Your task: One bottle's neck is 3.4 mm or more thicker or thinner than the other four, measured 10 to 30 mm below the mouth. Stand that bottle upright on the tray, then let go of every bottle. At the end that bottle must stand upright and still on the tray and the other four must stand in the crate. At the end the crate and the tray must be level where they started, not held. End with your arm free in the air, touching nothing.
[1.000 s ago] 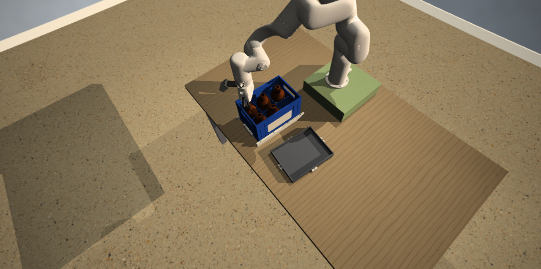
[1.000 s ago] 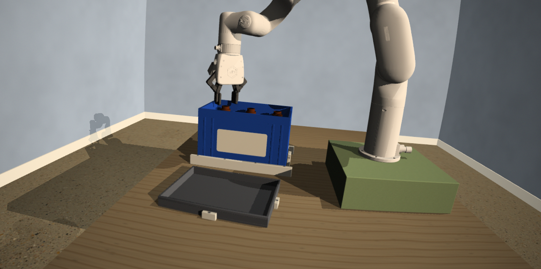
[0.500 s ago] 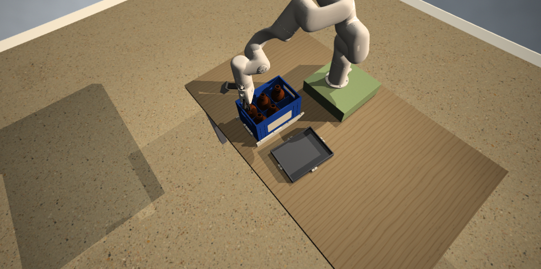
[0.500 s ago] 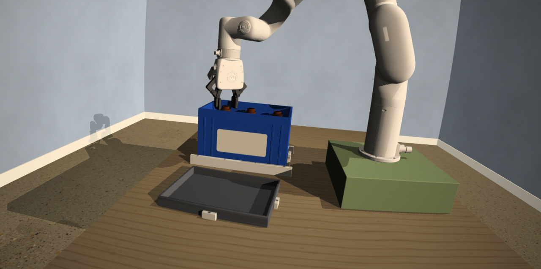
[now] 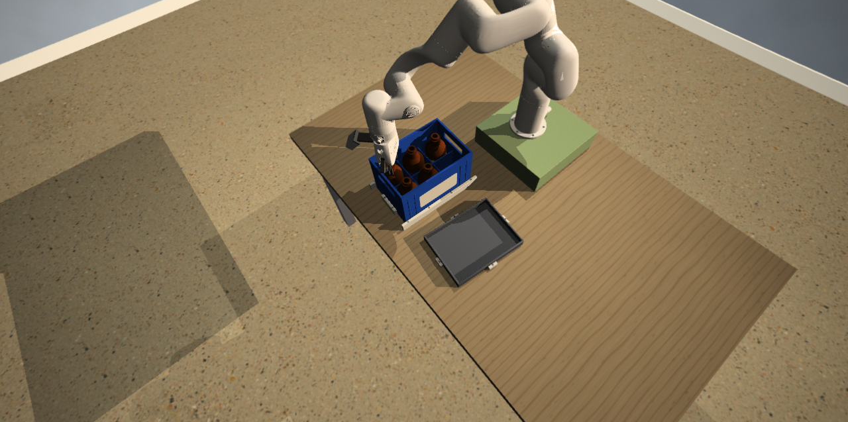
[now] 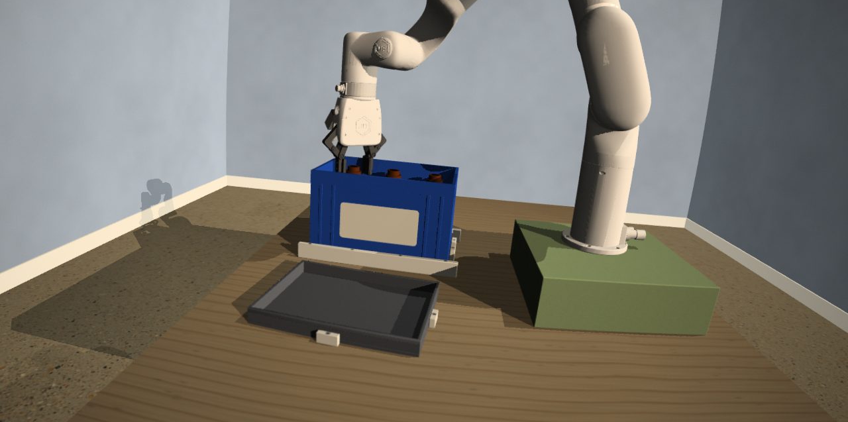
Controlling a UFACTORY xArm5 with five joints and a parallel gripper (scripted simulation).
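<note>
End effector [image 6: 354,167] straddles bottle [image 6: 354,170] neck, open; top view hides gap.

Top view looks down from afar, exterior seemingly low and nearer; both share the crate [image 5: 438,188].

Blue-grey walls [image 6: 118,63], speckled brown floor [image 5: 177,330].

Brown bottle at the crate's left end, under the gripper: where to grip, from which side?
Grip the neck just below the mouth of the brown bottle, coming straight down from above. It stands upright in the blue plastic crate, whose walls and dividers hide the body; only the neck is exposed. The open gripper already hangs over it, fingers either side of the neck.
</note>
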